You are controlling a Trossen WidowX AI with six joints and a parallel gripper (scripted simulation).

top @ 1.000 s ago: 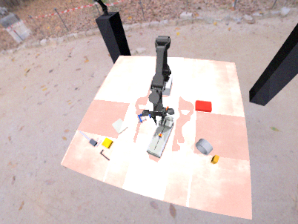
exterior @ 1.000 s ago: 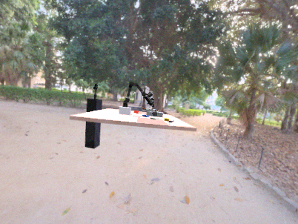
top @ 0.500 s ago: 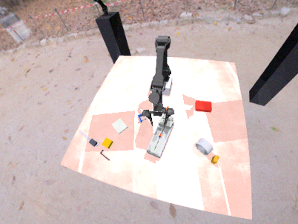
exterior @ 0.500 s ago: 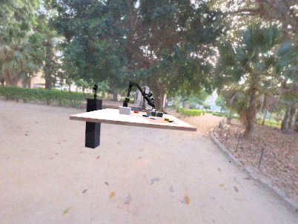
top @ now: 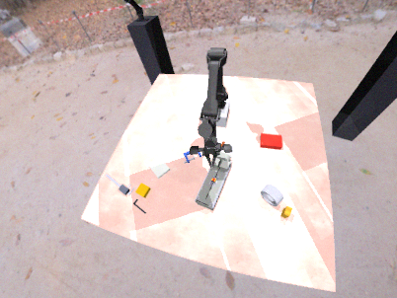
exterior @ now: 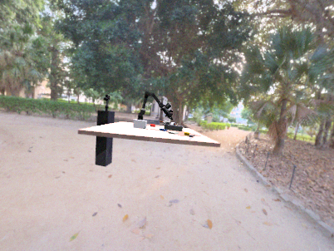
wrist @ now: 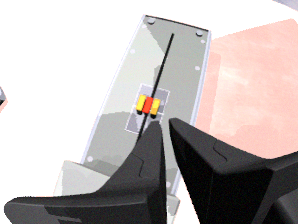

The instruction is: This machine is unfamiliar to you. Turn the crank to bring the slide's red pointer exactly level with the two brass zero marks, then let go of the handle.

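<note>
The slide machine (top: 206,196) (exterior: 174,126) (wrist: 116,95) is a long grey plate with a dark slot and a pale housing at the end nearer the arm. In the wrist view the red pointer (wrist: 148,104) sits between the two brass marks (wrist: 141,103) (wrist: 156,108) and looks level with them. My gripper (top: 211,165) (wrist: 164,127) is over the housing end of the machine. Its fingers are nearly together, with nothing seen between them. A small orange part (top: 223,144) shows beside the gripper body; I cannot tell whether it is the crank handle. The crank is otherwise hidden.
A red block (top: 272,141), a grey ring (top: 272,195) and a small yellow block (top: 286,212) lie right of the machine. A blue bracket (top: 187,157), a pale tile (top: 160,171), another yellow block (top: 143,190) and a black angled key (top: 140,206) lie left.
</note>
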